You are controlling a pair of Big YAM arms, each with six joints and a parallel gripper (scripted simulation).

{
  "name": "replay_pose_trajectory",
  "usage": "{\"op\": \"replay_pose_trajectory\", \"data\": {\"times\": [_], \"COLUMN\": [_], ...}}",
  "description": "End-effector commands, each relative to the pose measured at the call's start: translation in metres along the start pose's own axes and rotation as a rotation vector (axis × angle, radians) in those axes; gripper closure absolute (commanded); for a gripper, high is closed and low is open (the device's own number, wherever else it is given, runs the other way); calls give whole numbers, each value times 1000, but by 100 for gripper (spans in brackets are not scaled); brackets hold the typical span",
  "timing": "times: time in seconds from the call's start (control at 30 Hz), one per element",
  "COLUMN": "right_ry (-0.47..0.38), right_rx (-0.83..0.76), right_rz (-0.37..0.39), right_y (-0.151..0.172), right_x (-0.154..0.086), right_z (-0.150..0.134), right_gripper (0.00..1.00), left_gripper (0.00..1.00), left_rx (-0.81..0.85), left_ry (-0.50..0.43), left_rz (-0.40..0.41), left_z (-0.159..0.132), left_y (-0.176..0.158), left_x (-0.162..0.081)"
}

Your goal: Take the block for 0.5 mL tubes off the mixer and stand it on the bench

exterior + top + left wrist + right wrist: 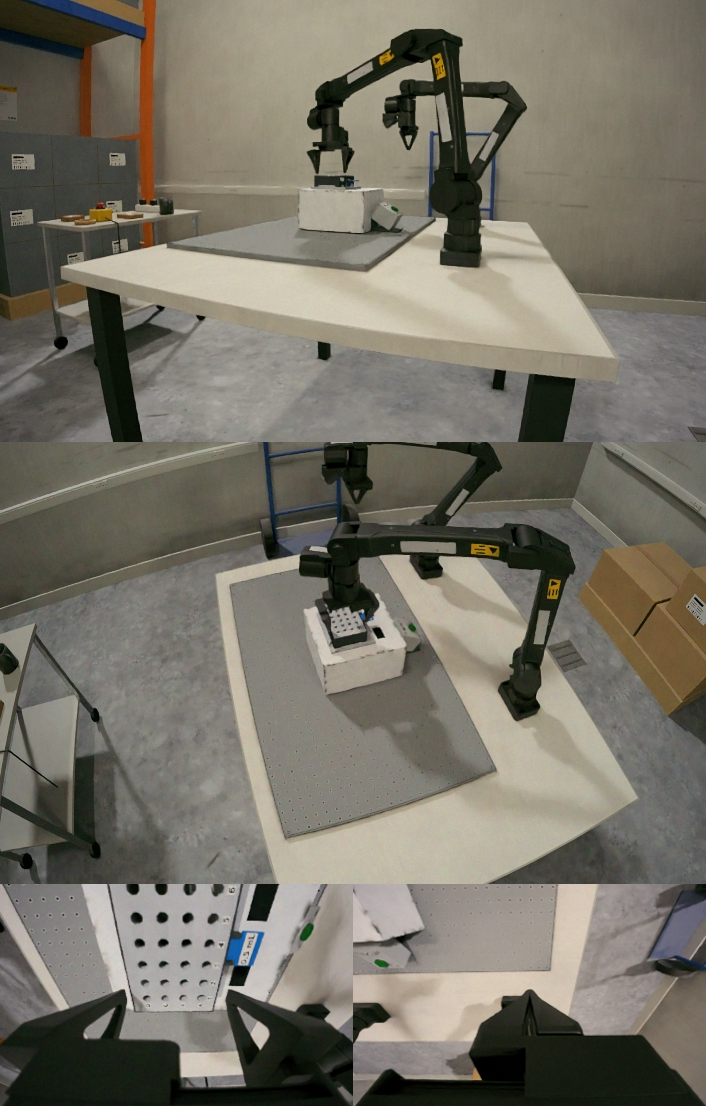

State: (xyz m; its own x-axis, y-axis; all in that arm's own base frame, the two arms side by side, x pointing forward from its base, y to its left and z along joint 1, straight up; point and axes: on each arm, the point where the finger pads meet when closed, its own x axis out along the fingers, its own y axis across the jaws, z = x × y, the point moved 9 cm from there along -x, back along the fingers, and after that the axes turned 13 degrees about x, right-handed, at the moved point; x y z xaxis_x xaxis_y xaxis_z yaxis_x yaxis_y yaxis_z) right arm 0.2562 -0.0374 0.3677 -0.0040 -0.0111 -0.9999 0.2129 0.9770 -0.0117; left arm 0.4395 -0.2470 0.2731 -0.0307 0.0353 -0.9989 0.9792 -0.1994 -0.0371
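The left wrist view showed the left tool (348,621) (331,171) (176,994) with its two fingers wide apart and nothing between them. Just below its fingertips there was the block for 0.5 mL tubes (346,621) (333,181) (174,943), dark at its side and light grey on its top, with rows of round holes. The block was on the mixer (359,668) (333,210) (285,939) (393,909), so it was not yet standing on the bench. Beside the block, on the side toward the arm's base, a blue tab (364,616) (354,182) (245,948) carried the writing "0.5 mL".

Farther from this tool, the green button (412,627) (394,208) (306,932) (381,963) was on the sloping end of the mixer. Lower than the tool, under the mixer, lay a grey perforated board (312,754) (291,249) (55,934) (497,929), and this board lay on the pale tabletop (468,816) (338,312) (208,1064) (427,988).

Well apart from the left tool, the right tool (357,500) (409,148) (529,994) hung in the air, its fingers together and holding nothing. The farthest things were a blue hand truck (306,509) (431,171) (695,962) behind the right tool and, on the far side of the left arm's base from the left tool, cardboard boxes (625,582).
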Motion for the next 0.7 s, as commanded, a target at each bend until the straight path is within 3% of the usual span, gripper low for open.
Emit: {"op": "replay_pose_trajectory", "data": {"times": [0.0, 0.3, 0.67], "right_ry": [-12, -55, -75], "right_rx": [-11, -10, -9], "right_rz": [-2, 2, 3], "right_y": [3, 3, 2], "right_x": [-3, -18, -25], "right_z": [4, 3, 3], "right_gripper": [100, 100, 100], "left_gripper": [0, 0, 0], "left_rx": [12, 5, -16], "left_ry": [-30, -29, -1], "left_rz": [100, 90, 4], "left_z": [1, 11, 0], "left_y": [6, 12, 6], "left_x": [-45, -28, -4]}}
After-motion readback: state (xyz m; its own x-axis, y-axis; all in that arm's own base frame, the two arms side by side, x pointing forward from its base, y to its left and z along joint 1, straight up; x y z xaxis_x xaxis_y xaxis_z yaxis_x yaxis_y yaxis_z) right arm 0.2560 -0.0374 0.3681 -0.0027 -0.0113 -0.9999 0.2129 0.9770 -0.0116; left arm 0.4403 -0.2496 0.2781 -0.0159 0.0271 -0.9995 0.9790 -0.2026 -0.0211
